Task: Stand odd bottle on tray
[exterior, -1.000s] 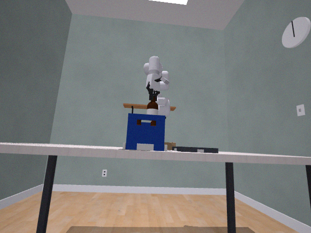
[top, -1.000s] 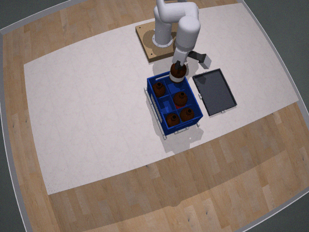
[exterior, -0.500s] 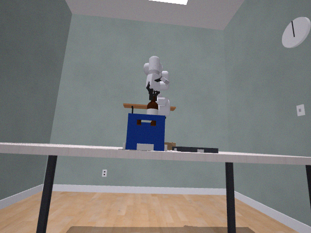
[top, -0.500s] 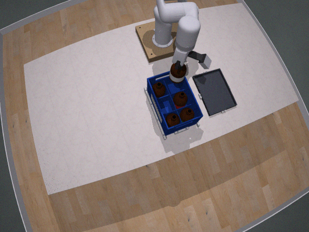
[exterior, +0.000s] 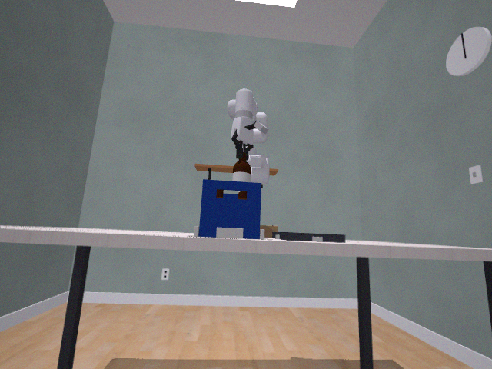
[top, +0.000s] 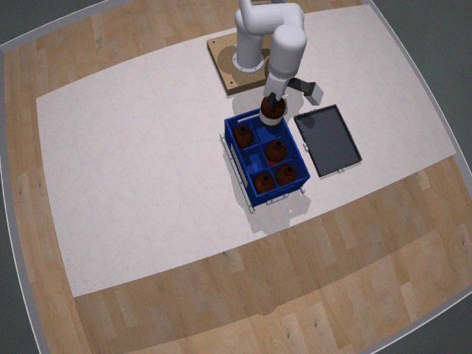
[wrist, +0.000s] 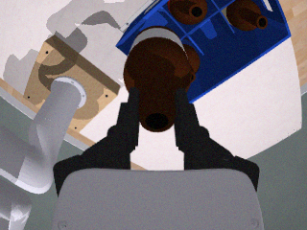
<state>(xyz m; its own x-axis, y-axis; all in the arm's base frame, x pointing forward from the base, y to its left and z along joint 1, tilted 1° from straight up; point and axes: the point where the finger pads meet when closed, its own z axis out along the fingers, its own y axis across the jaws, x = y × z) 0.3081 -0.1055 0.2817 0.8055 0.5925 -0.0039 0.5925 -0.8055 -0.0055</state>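
Raised bottle, tray off to the side

The end effector (top: 272, 99) (exterior: 243, 155) (wrist: 156, 101) is clamping the neck of 1 brown bottle (top: 273, 110) (exterior: 241, 167) (wrist: 155, 67), which is hanging roughly upright over the base-side end of the crate (top: 276, 195) (exterior: 230, 214) (wrist: 240, 57); in the top view, the tray (top: 330, 141) (exterior: 310, 237) is lying below it, toward the tabletop's (top: 133, 171) (exterior: 158, 242) (wrist: 278, 96) right edge

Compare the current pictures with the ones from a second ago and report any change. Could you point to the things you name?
Nothing has visibly moved: the gripper (top: 271, 99) (exterior: 243, 152) (wrist: 156, 101) is still shut on the raised bottle (top: 271, 110) (exterior: 241, 167) (wrist: 155, 67) above the crate (top: 281, 189) (exterior: 230, 212) (wrist: 230, 62). Nothing was newly grasped or released. The four bottles in the crate and the tray (top: 328, 141) (exterior: 310, 237) look unchanged.
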